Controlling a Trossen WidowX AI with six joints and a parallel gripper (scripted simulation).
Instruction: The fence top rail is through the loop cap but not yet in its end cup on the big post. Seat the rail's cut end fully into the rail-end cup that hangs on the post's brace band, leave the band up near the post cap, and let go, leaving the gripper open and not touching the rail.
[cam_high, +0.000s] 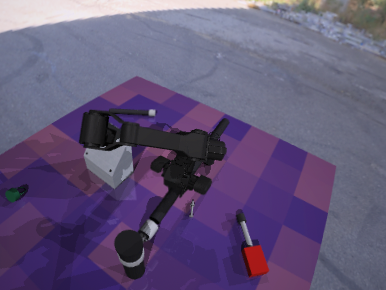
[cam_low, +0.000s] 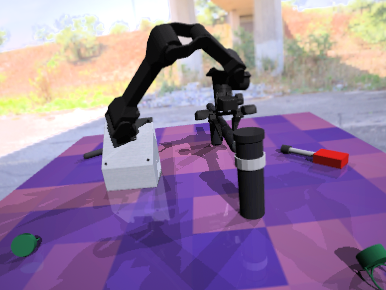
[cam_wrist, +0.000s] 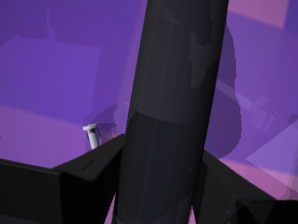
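The dark top rail (cam_high: 167, 202) (cam_low: 226, 134) (cam_wrist: 175, 95) slants down from the arm toward the big black post (cam_high: 129, 247) (cam_low: 251, 192). Its lower end meets a light-coloured rail-end cup (cam_high: 148, 229) right beside the post's top; I cannot tell how deep it sits. A silver brace band (cam_high: 136, 262) (cam_low: 250, 163) rings the post a little below its cap. My gripper (cam_high: 181, 176) (cam_low: 223, 120) (cam_wrist: 158, 146) is shut on the rail at about mid-length. In the wrist view the rail fills the middle, with a black finger on either side.
A small silver bolt (cam_high: 191, 207) (cam_wrist: 92, 135) stands on the purple mat (cam_high: 290, 165) near the rail. A red-headed tool (cam_high: 254, 260) (cam_low: 330, 158) lies to the right. The white arm base (cam_high: 110, 165) (cam_low: 131, 162), a black rod (cam_high: 131, 111) and green items (cam_high: 15, 193) (cam_low: 24, 245) (cam_low: 372, 257) lie around.
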